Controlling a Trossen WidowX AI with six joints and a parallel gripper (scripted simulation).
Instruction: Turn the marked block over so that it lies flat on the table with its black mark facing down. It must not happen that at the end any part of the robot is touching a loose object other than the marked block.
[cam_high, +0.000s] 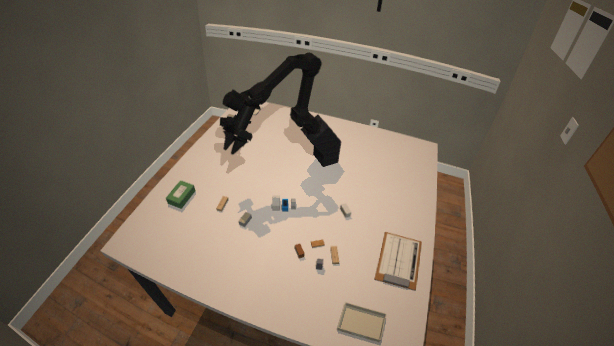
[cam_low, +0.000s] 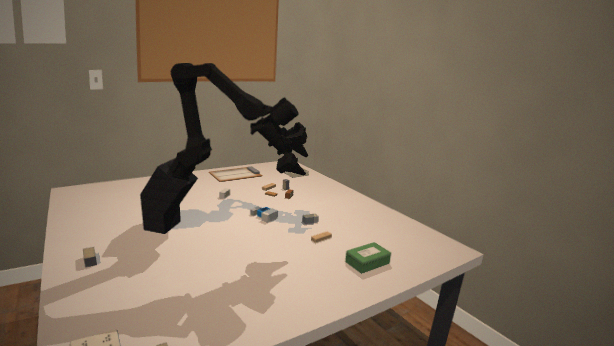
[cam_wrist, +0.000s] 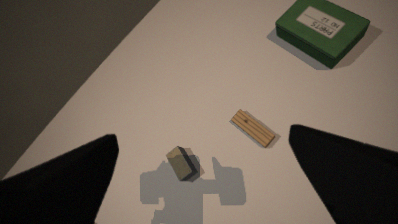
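The block (cam_wrist: 183, 162) lies on the table (cam_wrist: 190, 70) low in the wrist view, between the two dark fingers and at the edge of the arm's shadow; its tan face shows toward the camera and a dark face, likely the black mark, sits on its right side; it looks tipped on edge rather than flat. A wooden slat (cam_wrist: 253, 128) lies just beside it to the right; a green box (cam_wrist: 322, 31) stands well apart. The gripper (cam_low: 291, 165) hangs high above the table, jaws spread wide, holding nothing.

Risks, as a judgement: the slat is close enough that one finger might land on it or shove it during descent; the block sits askew to the jaws, so an unaligned close could spin or skid it away; several similar grey blocks (cam_high: 276, 202) nearby could be mistaken for the target; a grip over the dark face could leave the mark sideways.
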